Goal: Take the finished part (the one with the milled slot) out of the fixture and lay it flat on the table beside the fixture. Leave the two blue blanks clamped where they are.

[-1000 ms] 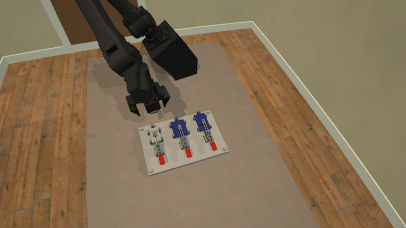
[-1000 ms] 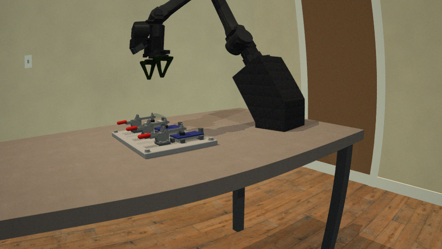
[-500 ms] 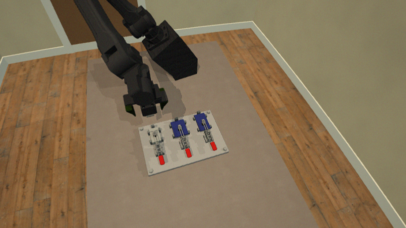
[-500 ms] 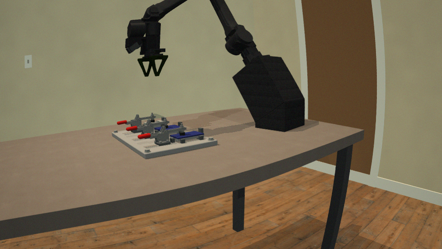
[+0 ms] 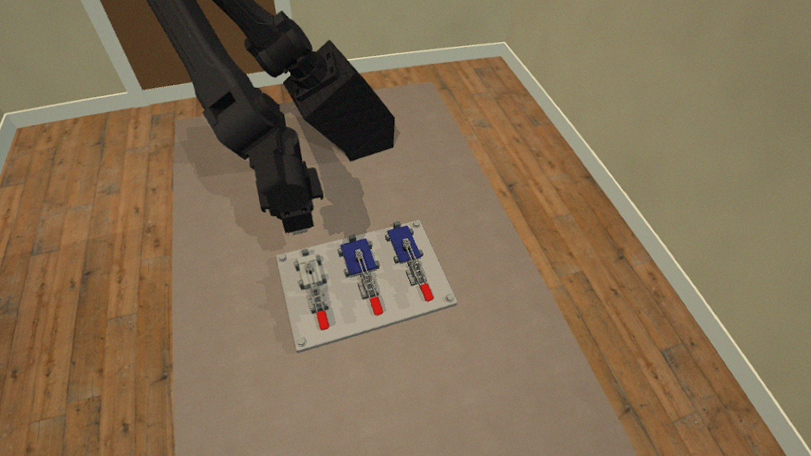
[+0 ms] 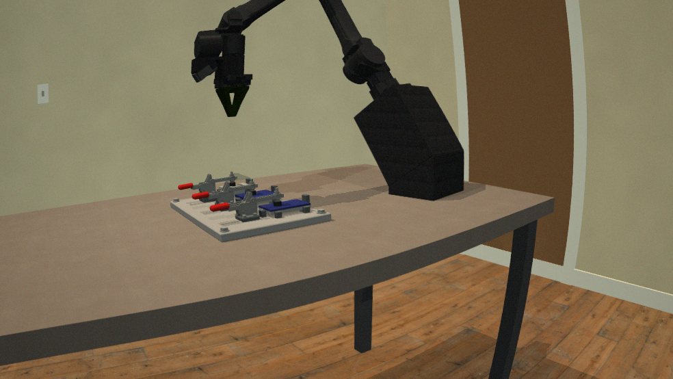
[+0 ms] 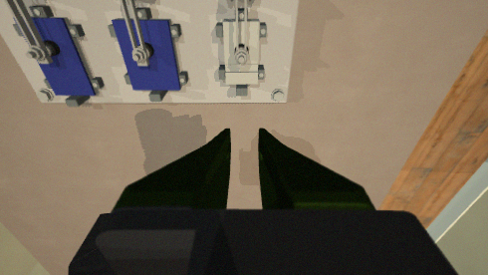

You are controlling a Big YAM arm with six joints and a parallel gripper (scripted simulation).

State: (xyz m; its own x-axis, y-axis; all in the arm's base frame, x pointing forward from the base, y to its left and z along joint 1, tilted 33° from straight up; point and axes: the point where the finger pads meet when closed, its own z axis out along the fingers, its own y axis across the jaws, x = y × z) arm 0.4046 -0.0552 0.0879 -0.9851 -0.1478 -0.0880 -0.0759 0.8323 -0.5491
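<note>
A light grey fixture plate lies on the table with three toggle clamps that have red handles. The pale finished part sits clamped in the left station; in the wrist view it is at the top, right of centre. Two blue blanks sit clamped in the other stations and also show in the wrist view. My gripper hangs high above the table, just behind the plate's finished-part end. Its fingers stand almost together with nothing between them.
The arm's black base stands on the table behind the fixture. The table's edge and the wooden floor lie off to the finished-part side. Bare table top surrounds the plate.
</note>
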